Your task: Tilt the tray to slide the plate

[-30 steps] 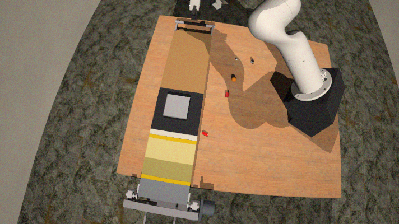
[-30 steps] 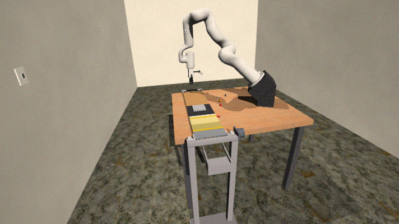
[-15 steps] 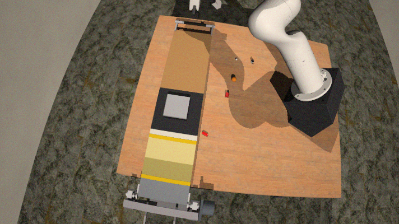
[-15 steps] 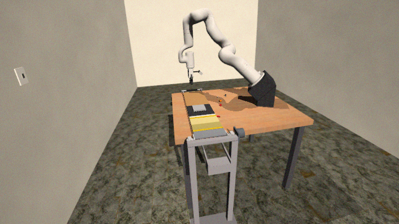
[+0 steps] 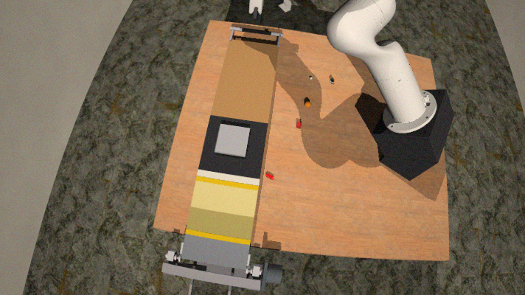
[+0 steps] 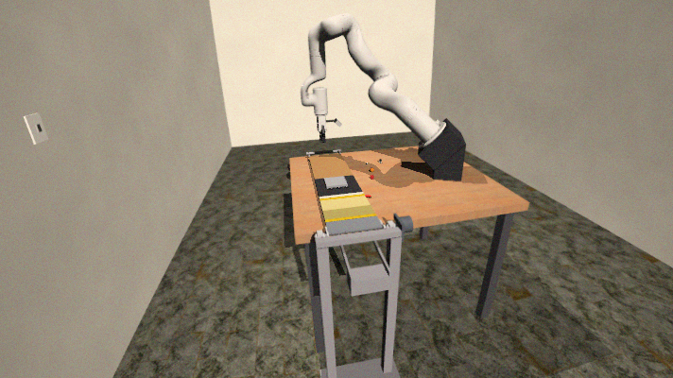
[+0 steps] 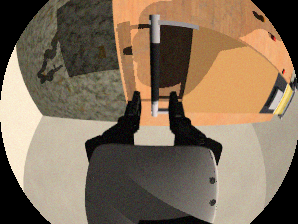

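Note:
The long tray (image 5: 240, 121) lies flat along the left side of the wooden table. The grey steel plate (image 5: 232, 140) lies flat on the tray's black patch, also in the exterior view (image 6: 336, 182). The tinted band (image 5: 223, 208) lies nearer the pivot end, between two solid yellow lines (image 5: 226, 183) (image 5: 217, 236); the plate is outside it. The tray's handle bar (image 5: 255, 32) is at the far end (image 6: 323, 153). My gripper (image 6: 322, 136) hangs above that handle, fingers partly open and empty. In the wrist view the handle (image 7: 156, 66) shows below, between my fingertips.
A grey pivot frame (image 5: 217, 268) on a stand (image 6: 357, 274) carries the tray's near end. An orange ball (image 5: 307, 102), two red blocks (image 5: 298, 122) (image 5: 269, 175) and two small bits (image 5: 331, 79) lie right of the tray. My base (image 5: 410, 128) stands at the right.

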